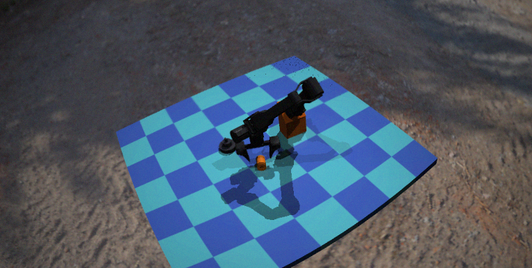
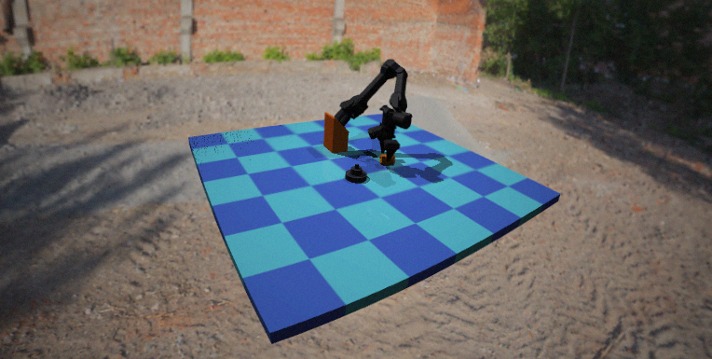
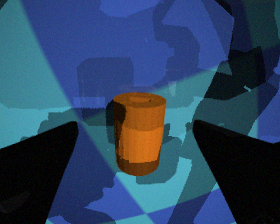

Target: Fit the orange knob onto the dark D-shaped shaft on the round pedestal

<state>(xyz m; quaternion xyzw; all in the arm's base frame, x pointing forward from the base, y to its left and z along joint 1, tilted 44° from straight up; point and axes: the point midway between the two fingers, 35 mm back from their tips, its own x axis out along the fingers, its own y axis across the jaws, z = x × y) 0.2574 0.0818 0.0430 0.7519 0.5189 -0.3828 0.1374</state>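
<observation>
The orange knob (image 1: 260, 161) (image 2: 383, 159) (image 3: 139, 142) lies on its side on the checkered board, with a recess showing in one end face. My gripper (image 1: 260, 158) (image 2: 390, 158) (image 3: 136, 126) is open and points down low over the knob. In the wrist view its fingers stand left and right of the knob with a gap on each side; nothing is held. The dark round pedestal (image 1: 227, 147) (image 2: 355, 175) stands on the board to the left of the gripper in the top and exterior views. Its short shaft (image 1: 225, 139) (image 2: 356, 166) points up and is bare; its flat side cannot be made out.
The orange base block (image 1: 292, 126) (image 2: 335, 136) of the arm stands behind the gripper. The blue and turquoise board (image 1: 275, 243) (image 2: 349, 267) has a raised edge above the ground. Arm shadows fall across the board around the knob.
</observation>
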